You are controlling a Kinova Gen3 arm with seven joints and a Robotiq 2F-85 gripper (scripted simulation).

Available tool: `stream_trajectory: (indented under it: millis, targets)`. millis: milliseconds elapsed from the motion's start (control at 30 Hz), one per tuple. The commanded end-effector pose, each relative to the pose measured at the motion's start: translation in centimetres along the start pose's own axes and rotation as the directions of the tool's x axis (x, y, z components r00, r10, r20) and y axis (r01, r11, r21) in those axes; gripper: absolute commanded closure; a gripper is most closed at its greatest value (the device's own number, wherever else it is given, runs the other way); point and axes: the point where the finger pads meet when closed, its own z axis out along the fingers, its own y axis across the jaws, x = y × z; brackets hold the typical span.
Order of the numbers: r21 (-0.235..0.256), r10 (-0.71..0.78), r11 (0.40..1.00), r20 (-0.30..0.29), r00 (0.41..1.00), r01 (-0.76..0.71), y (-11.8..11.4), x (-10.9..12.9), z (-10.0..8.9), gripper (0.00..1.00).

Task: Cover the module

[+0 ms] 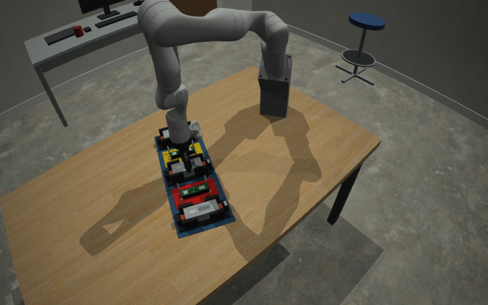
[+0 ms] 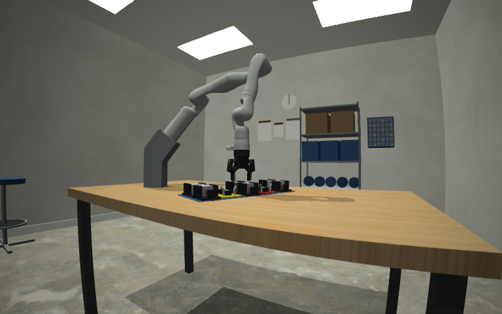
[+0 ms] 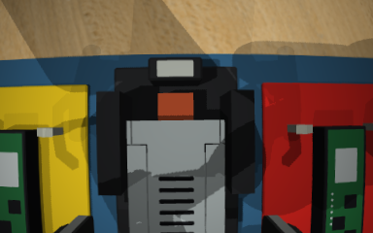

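A blue mat (image 1: 192,182) on the wooden table carries black holders with grey covers. My gripper (image 1: 187,167) is open and empty, straight above the middle cover (image 1: 183,168) in its black holder (image 3: 176,131). In the wrist view that slotted grey cover (image 3: 176,177) fills the centre, with my fingertips at the bottom corners on either side of it. The yellow plate (image 3: 60,155) with its green module (image 3: 11,184) lies to its left. The side view shows my gripper (image 2: 240,171) a little above the holders. A larger cover (image 1: 201,210) sits nearest the front, and a third one (image 1: 166,133) is partly hidden behind my arm.
A red plate (image 3: 296,155) with another green module (image 3: 346,177) lies right of the middle holder. Thin posts stand beside the modules. The arm's grey base block (image 1: 274,91) stands at the table's far side.
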Motion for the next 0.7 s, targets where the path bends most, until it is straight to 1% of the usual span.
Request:
stream_trajectory:
  millis: [0,133,400,667]
  targets:
    - [0.001,-0.009,1.0,0.004,1.0,0.009,0.0,-0.2,0.4,0.0]
    - [0.003,-0.012,1.0,0.006,1.0,0.012,-0.1,-0.3,0.9,0.0]
    - [0.002,-0.005,1.0,0.003,1.0,0.005,-0.1,-0.1,0.9,0.0]
    - [0.003,-0.011,1.0,0.005,1.0,0.011,-0.1,-0.3,1.8,0.0]
